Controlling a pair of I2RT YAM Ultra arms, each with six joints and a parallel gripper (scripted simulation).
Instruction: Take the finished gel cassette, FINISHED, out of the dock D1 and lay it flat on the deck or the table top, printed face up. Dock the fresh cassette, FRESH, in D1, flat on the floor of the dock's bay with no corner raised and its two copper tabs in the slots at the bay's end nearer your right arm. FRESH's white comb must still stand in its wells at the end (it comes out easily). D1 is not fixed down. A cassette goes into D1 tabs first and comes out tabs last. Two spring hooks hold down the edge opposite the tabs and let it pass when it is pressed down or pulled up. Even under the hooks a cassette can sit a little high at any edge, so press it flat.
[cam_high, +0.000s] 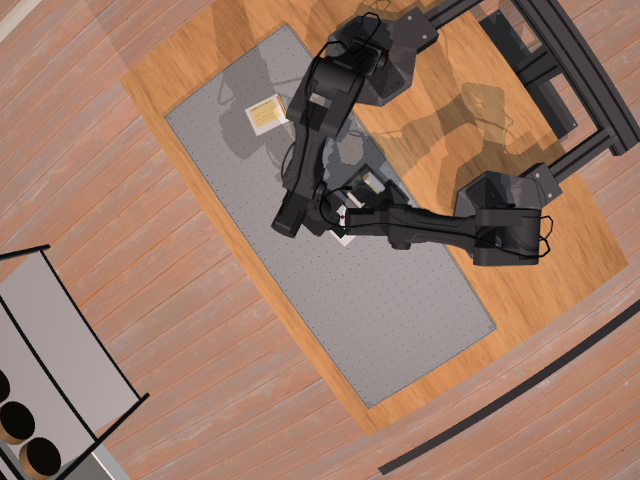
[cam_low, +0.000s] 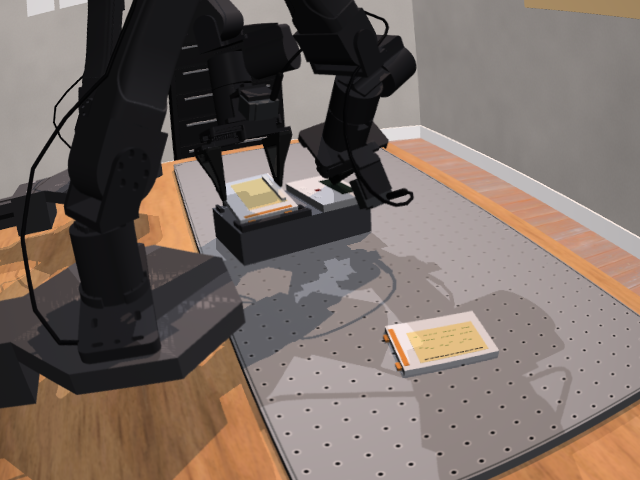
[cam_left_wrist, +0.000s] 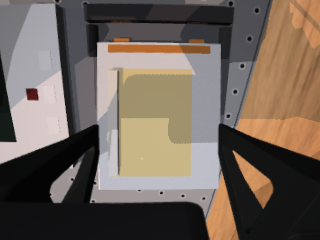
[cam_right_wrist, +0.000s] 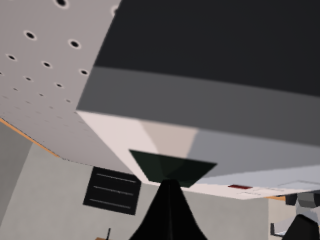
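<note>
FINISHED lies flat on the deck, printed face up. My left gripper is shut on FRESH, holding it by its two long sides over the bay of D1. The two copper tabs point at the bay's end wall and show short of it. The white comb stands along one side of the gel. FRESH sits high in the bay; its exact height is unclear. My right gripper is shut and empty, its tip at the dark display on D1's white top.
D1's white panel stands beside the bay, close to the left gripper's finger. The grey perforated deck runs under D1 and FINISHED. The wooden table top borders it. Both arms reach close together over D1.
</note>
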